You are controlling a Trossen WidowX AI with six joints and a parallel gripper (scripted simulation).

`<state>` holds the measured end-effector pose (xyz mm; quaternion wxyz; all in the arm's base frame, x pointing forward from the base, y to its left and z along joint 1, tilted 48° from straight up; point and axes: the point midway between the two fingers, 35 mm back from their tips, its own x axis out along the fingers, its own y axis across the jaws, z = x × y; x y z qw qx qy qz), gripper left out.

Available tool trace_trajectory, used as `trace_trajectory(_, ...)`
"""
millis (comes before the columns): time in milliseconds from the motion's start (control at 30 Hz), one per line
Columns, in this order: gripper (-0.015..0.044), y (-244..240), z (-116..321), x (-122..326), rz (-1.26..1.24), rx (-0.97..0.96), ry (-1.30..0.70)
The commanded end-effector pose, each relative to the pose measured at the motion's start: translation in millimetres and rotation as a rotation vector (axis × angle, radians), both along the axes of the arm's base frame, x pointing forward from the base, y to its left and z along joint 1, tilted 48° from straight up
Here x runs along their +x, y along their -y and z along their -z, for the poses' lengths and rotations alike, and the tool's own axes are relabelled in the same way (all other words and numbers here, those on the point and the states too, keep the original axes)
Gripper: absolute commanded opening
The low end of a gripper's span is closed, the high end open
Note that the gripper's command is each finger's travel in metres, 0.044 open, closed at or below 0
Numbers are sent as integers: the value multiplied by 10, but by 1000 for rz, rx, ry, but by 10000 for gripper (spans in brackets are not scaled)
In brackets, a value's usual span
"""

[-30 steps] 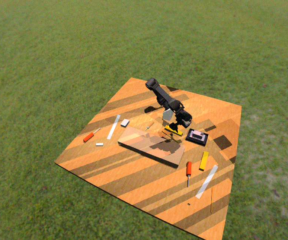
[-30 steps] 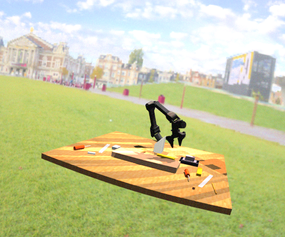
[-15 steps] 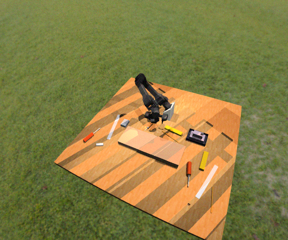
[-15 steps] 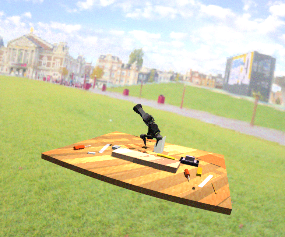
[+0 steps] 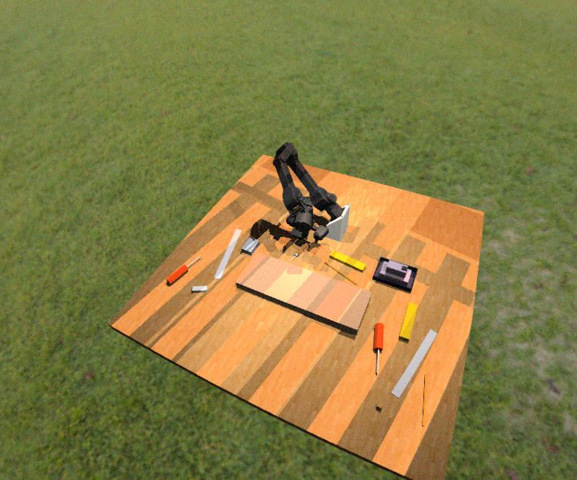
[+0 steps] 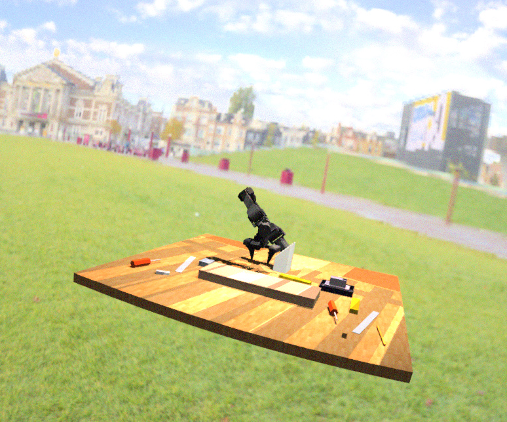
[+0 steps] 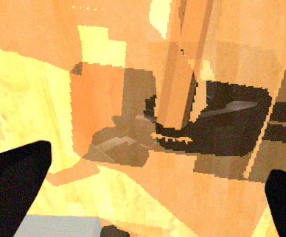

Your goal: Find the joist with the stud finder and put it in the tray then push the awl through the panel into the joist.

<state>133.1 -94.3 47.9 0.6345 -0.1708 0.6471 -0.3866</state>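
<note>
With the stud finder (image 5: 396, 270) (image 6: 337, 282) trayed at four o'clock from my open, empty pincer (image 5: 299, 247) (image 6: 261, 261) (image 7: 161, 166), lifting the awl (image 5: 295, 256) (image 7: 177, 92) and piercing the panel (image 5: 304, 294) (image 6: 258, 281) seemingly remain.

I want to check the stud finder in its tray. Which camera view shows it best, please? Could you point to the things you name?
The top view: the stud finder (image 5: 396, 269) (image 6: 337, 282) and the tray's rim all round are visible. The exterior view shows it low from the side, hiding part of the tray. The wrist view does not show it.

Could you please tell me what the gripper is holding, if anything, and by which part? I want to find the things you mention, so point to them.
Nothing is held; the gripper (image 5: 302, 247) (image 6: 260, 261) (image 7: 161, 166) is open above the table (image 5: 258, 330) (image 6: 226, 318).
</note>
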Motion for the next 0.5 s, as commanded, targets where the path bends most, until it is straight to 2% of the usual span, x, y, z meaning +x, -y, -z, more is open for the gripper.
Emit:
trace_trajectory(0, 440, 24, -20, 2, 8, -6, 7)
trace_trajectory(467, 440, 127, 47, 38, 7, -2, 8)
